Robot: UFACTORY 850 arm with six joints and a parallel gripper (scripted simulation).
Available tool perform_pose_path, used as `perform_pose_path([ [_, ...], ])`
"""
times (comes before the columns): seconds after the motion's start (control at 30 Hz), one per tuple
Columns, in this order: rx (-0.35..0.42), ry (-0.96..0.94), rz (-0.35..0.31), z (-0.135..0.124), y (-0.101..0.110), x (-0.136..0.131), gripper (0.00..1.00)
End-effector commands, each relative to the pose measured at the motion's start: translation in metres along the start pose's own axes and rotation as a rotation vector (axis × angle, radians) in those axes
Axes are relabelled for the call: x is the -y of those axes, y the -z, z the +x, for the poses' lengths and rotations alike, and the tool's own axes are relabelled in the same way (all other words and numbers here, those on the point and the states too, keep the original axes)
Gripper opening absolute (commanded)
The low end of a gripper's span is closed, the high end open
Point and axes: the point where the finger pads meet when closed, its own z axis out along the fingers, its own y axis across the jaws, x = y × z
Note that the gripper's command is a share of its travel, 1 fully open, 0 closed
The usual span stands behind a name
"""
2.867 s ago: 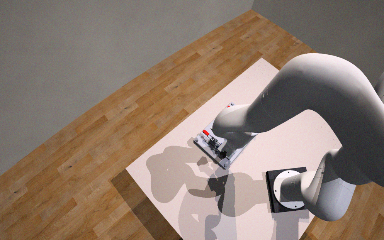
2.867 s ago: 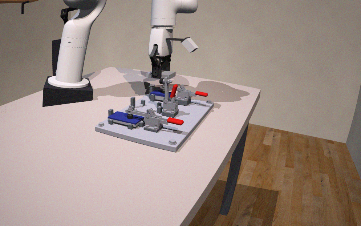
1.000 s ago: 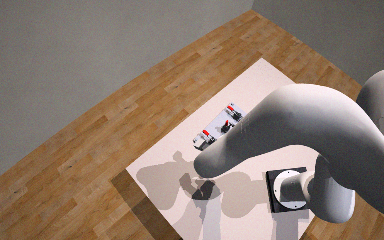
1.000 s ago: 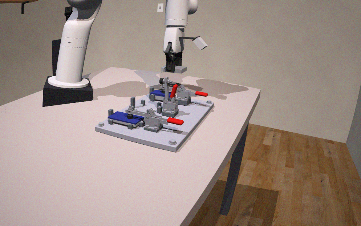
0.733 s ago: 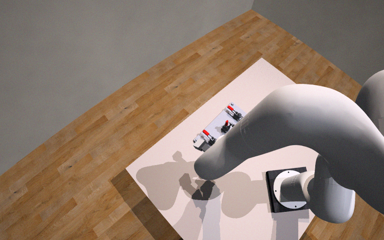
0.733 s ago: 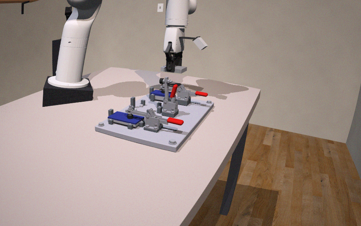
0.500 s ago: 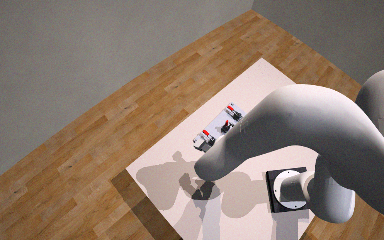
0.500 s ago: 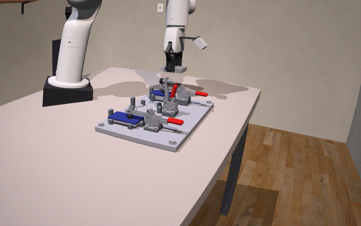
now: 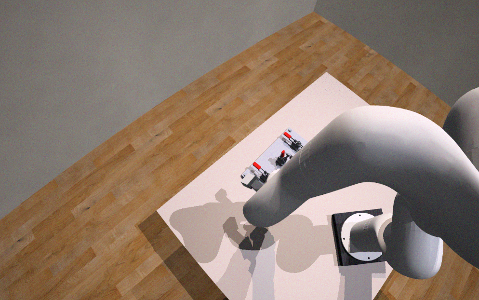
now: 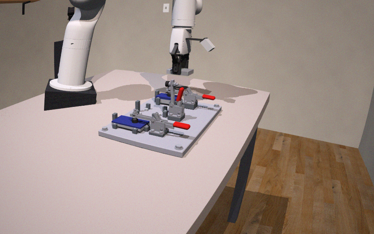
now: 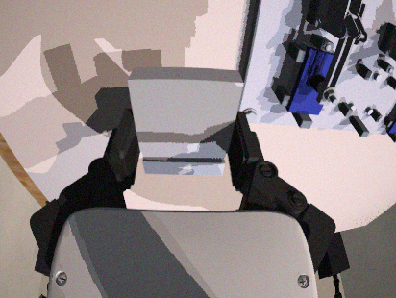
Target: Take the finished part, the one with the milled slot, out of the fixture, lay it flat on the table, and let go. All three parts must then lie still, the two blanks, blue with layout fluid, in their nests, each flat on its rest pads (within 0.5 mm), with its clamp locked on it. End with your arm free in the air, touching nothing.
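With its two sides pinched between the fingers [image 10: 175, 67], the finished part [image 10: 187, 72] [image 11: 187, 106] hangs level, or nearly so, above the desk [image 9: 317, 95] [image 10: 82, 165] [image 11: 308, 163], its long axis seeming to run across the line from finger to finger. Beyond it, the fixture [image 9: 266, 152] [image 10: 171, 140] [image 11: 264, 62] lies off to one side in the wrist view; the coming move likely needs a straight descent beside that plate, keeping the broad face flat.

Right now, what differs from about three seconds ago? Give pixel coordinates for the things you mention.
The black-fingered gripper [image 10: 176, 72] [image 11: 184, 126], clamped on the grey slotted metal part [image 10: 187, 72] [image 11: 187, 106], carried it rightward in the exterior view, farther past the fixture's end. Nothing was released. Both blue blanks [image 10: 128, 121] [image 11: 312, 82] and the raised middle clamp [image 10: 176, 110] stayed put.
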Motion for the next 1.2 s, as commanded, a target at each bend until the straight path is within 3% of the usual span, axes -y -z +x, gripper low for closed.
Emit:
perform_pose_path([
  [0.0, -0.001, 0.000, 0.000, 0.0007, 0.0004, 0.0004, 0.00],
  [1.17, -0.001, 0.000, 0.000, 0.0007, -0.0048, 0.0004, 0.00],
])
